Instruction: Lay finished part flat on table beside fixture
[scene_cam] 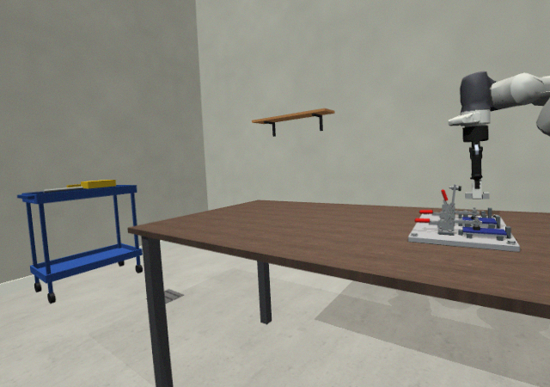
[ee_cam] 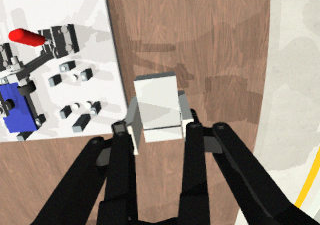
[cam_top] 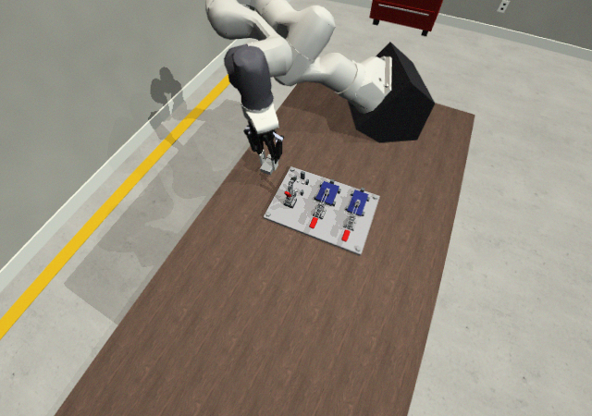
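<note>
The gripper [ee_cam: 158, 129] is closed on the part [ee_cam: 159, 108], a pale grey block, holding it in the air above bare table [ee_cam: 200, 25] just beside the fixture [ee_cam: 100, 32] edge. The table edge lies near on the other side. Both blanks [cam_top: 326, 190] sit clamped.
</note>
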